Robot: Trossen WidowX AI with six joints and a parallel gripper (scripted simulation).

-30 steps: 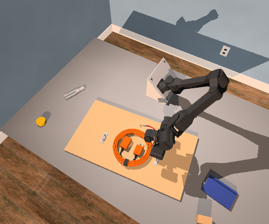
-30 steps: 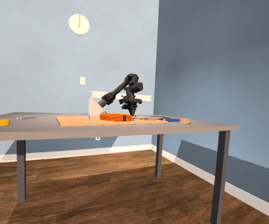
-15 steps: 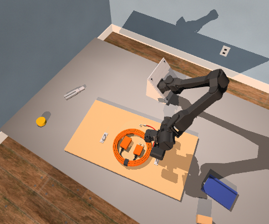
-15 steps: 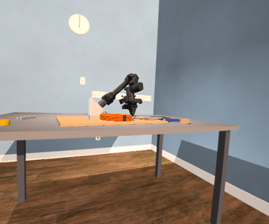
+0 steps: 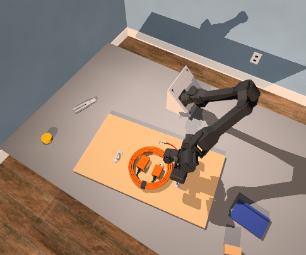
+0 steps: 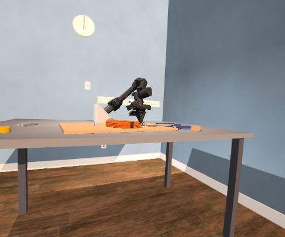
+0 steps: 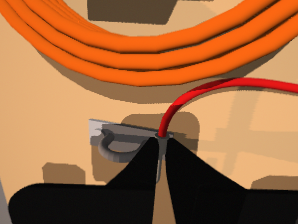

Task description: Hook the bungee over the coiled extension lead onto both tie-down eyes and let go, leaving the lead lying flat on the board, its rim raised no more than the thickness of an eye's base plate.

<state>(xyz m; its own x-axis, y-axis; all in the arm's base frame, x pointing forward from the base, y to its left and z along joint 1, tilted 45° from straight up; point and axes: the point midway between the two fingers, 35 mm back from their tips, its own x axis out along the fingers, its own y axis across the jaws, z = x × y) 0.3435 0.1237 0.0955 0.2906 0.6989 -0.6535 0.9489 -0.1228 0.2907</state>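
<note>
The orange coiled lead (image 5: pixel 131 167) (image 6: pixel 120 124) (image 7: pixel 150 65) lies flat on the wooden board (image 5: pixel 103 142) (image 6: pixel 78 128) (image 7: pixel 45 100), with two orange plug blocks inside the ring. My gripper (image 5: pixel 178 181) (image 6: pixel 141 119) (image 7: pixel 160 144) is down at the coil's right side, shut on the grey hook at one end of the red bungee (image 5: pixel 172 145) (image 7: pixel 200 92). In the wrist view the hook sits right at the near tie-down eye (image 7: pixel 112 147) (image 5: pixel 178 185); I cannot tell if it is through the loop. The bungee's other hook (image 5: pixel 163 142) lies loose behind the coil. The second eye (image 5: pixel 118 156) stands left of the coil, bare.
A yellow tape roll (image 5: pixel 47 138) (image 6: pixel 2 129) and a grey tool (image 5: pixel 84 105) lie on the table to the left. A blue book (image 5: pixel 249 219) and a small wooden block (image 5: pixel 232 249) lie right of the board. The arm's white mount (image 5: pixel 180 85) stands behind the board.
</note>
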